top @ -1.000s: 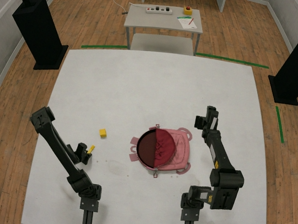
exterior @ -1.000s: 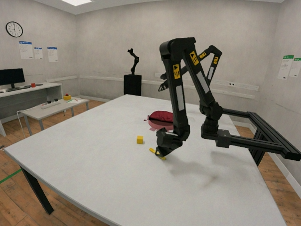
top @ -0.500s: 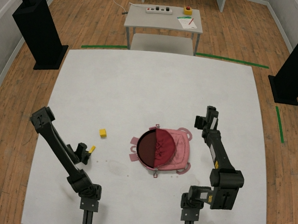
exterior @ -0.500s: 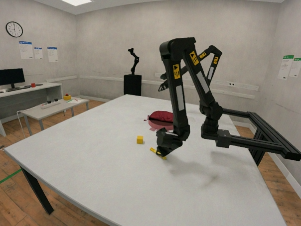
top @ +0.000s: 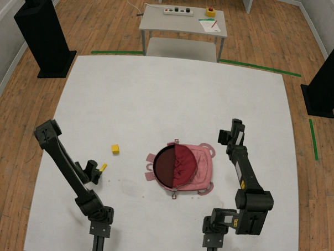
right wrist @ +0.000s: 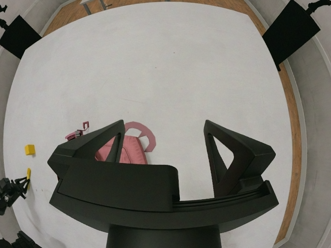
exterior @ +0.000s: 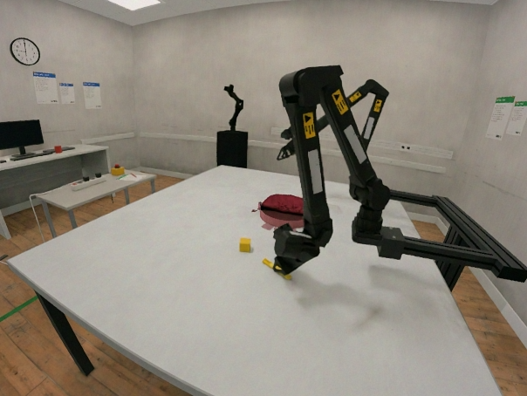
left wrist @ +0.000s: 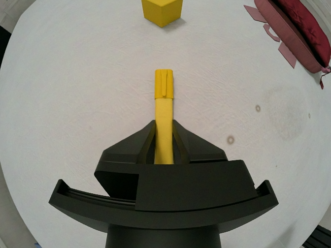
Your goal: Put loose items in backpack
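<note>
A yellow marker lies low at the table. My left gripper is shut on it, a finger against each side, cap pointing away. A yellow cube stands beyond the marker's cap. The pink backpack lies on its back. Its dark red flap is folded back, leaving about half the round opening uncovered. My right gripper is open and empty, raised beyond the backpack's far side from the cube.
The white table carries these things. The backpack's straps and a zip pull stick out around it. Both arms reach in from the same table edge, one on each side of the backpack. A side table stands behind.
</note>
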Robot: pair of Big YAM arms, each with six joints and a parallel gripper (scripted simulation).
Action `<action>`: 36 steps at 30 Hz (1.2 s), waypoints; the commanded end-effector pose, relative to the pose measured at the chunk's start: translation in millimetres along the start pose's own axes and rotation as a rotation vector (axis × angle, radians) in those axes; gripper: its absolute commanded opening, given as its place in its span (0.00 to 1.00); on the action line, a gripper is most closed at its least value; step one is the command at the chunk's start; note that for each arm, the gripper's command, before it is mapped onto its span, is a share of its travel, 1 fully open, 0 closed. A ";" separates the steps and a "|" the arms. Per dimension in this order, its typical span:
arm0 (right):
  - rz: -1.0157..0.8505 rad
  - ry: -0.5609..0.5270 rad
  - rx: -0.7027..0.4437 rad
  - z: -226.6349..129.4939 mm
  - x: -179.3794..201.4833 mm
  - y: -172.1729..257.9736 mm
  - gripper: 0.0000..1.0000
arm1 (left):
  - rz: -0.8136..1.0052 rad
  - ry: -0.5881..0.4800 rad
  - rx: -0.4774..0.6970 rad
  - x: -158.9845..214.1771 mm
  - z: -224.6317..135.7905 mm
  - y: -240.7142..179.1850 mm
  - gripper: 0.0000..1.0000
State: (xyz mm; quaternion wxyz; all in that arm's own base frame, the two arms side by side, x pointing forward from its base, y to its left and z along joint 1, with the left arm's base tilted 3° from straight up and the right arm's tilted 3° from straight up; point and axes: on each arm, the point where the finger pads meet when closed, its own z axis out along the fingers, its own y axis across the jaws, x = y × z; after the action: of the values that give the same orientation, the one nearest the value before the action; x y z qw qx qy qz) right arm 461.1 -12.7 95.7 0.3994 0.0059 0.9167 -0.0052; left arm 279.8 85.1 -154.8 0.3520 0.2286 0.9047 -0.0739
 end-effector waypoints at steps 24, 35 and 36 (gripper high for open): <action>-0.003 -0.050 -0.001 -3.1 -26.4 0.7 0.90 | 0.026 -0.020 -0.039 -82.6 -85.7 18.8 0.12; -0.003 -0.050 -0.001 -3.1 -26.4 0.7 0.90 | -0.002 -0.005 -0.008 -85.8 -87.9 -11.7 0.12; -0.003 -0.050 -0.001 -3.1 -26.4 0.7 0.90 | 0.008 -0.018 -0.027 -93.7 -84.1 -15.5 0.12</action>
State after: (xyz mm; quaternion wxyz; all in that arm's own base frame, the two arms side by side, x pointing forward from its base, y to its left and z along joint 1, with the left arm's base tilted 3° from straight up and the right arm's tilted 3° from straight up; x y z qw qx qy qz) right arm 461.1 -12.7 95.7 0.3994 0.0059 0.9167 -0.0052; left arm 278.9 85.6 -33.5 0.3631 0.2275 0.9017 -0.0588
